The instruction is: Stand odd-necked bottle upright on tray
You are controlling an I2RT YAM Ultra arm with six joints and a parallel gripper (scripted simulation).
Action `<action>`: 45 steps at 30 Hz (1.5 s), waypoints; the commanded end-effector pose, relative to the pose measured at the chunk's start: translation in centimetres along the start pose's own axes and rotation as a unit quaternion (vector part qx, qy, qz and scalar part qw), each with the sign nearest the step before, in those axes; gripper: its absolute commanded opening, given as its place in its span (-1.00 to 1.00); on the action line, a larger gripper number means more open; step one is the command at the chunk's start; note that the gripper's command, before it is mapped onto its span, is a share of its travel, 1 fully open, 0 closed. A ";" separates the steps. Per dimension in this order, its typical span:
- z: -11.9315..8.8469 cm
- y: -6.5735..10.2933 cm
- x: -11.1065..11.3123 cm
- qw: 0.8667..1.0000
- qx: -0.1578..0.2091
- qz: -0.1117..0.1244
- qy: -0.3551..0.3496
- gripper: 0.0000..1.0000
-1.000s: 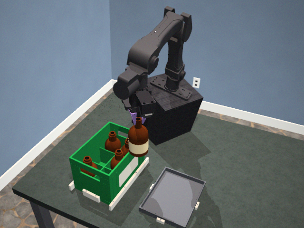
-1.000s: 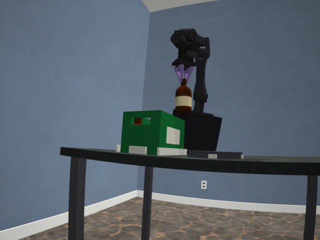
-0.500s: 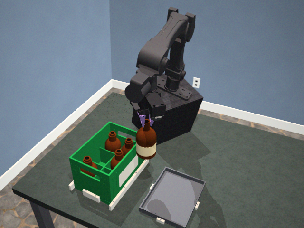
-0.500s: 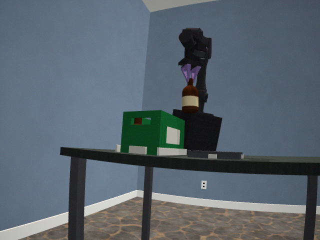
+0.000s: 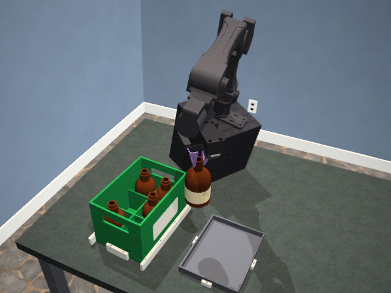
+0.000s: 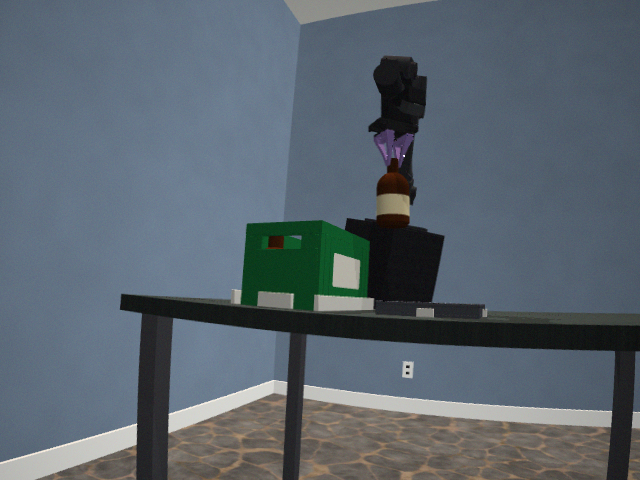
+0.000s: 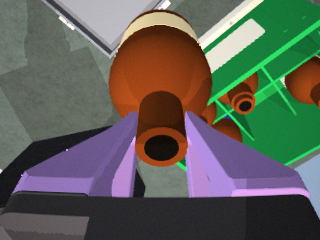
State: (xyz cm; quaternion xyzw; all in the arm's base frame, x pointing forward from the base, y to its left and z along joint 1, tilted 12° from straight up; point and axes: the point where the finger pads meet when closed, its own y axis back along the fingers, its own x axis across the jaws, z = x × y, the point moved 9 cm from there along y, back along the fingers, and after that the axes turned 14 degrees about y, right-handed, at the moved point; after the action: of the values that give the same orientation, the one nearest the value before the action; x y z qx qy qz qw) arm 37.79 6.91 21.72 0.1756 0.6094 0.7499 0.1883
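End effector (image 5: 199, 159) (image 6: 393, 161) (image 7: 161, 121): pinching bottle neck (image 5: 199, 164) (image 6: 392, 166) (image 7: 161, 112) | bottle: upright, aloft | crate (image 5: 118, 238) (image 6: 281, 273) (image 7: 295, 125): four bottles

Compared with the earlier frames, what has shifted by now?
The gripper has carried the bottle rightward in the top view, away from the crate and still upright. It was already held. Crate, tray and the other four bottles stayed put.
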 end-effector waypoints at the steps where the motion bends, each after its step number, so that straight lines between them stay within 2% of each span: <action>1: 1.0 2.9 0.5 0.999 -0.020 -0.030 -0.005 -1.00; 6: 1.0 3.0 0.5 0.999 -0.021 -0.032 -0.013 -1.00; 17: 3.3 2.9 2.1 0.999 -0.022 -0.029 -0.005 -1.00; 24: 3.9 1.9 2.2 1.000 -0.012 -0.020 -0.011 -1.00; 27: 4.5 2.5 2.9 1.000 -0.020 -0.023 -0.006 -1.00; 39: 5.7 2.2 3.6 1.000 -0.015 -0.022 -0.008 -1.00; 40: 5.5 2.7 3.4 0.999 -0.020 -0.028 -0.013 -1.00; 42: 6.2 2.1 3.9 1.000 -0.014 -0.021 -0.007 -1.00; 45: 6.5 2.3 4.2 1.000 -0.019 -0.020 -0.006 -1.00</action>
State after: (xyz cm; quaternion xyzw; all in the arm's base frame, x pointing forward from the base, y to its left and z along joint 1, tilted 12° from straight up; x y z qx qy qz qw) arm 37.26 13.54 23.28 0.1754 0.6090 0.7478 0.1978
